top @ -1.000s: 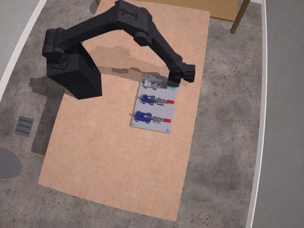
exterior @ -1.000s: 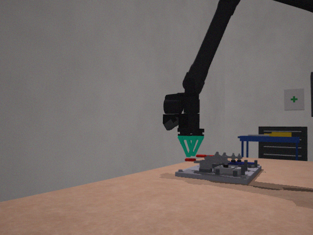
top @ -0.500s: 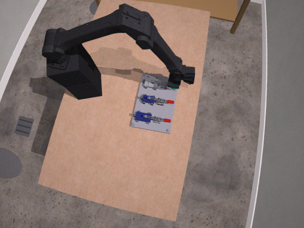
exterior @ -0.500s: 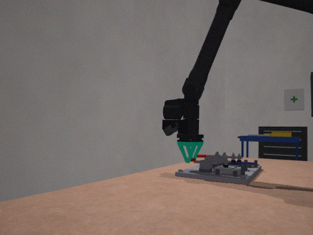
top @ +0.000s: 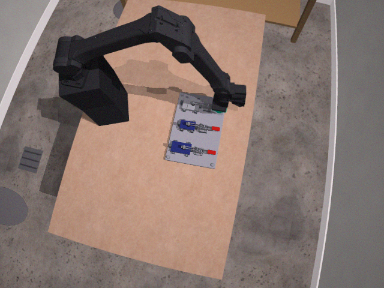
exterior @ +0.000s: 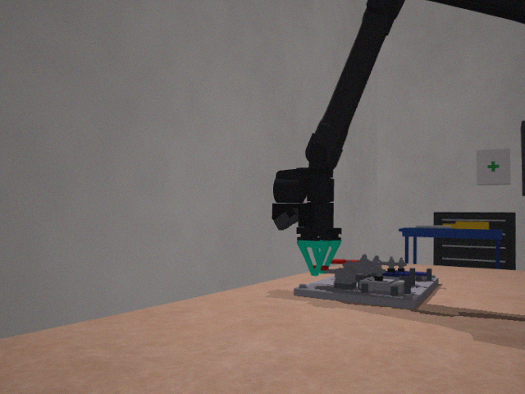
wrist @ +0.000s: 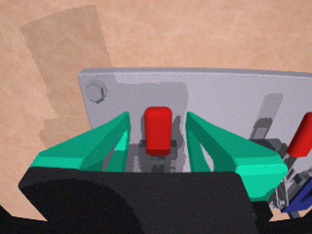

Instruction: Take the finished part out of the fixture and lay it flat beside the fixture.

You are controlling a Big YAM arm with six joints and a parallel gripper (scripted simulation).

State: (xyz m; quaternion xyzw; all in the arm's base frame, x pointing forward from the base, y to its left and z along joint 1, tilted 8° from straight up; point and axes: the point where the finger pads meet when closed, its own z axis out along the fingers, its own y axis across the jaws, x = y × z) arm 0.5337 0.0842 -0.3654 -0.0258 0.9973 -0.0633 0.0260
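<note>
The grey fixture plate (top: 194, 159) (exterior: 313, 292) (wrist: 221, 97) holds three toggle clamps. The grey finished part (top: 186, 106) (exterior: 377, 286) sits clamped in the far station. Two blue blanks (top: 186, 124) (top: 176, 146) sit clamped in the other two stations; one shows in the wrist view (wrist: 300, 201). My gripper (top: 221, 110) (exterior: 317, 271) (wrist: 157, 118) has green fingers and points down at the far clamp. It is open, with the fingers on either side of that clamp's red handle (wrist: 158, 132) (exterior: 324, 268) and a gap on each side.
The other two clamps have red handles (top: 216, 128) (top: 212, 152), and one of them shows in the wrist view (wrist: 300, 136). The plate lies on a tan table (top: 139, 201) (exterior: 212, 339), near its right edge. My arm's base (top: 93, 93) stands at the left.
</note>
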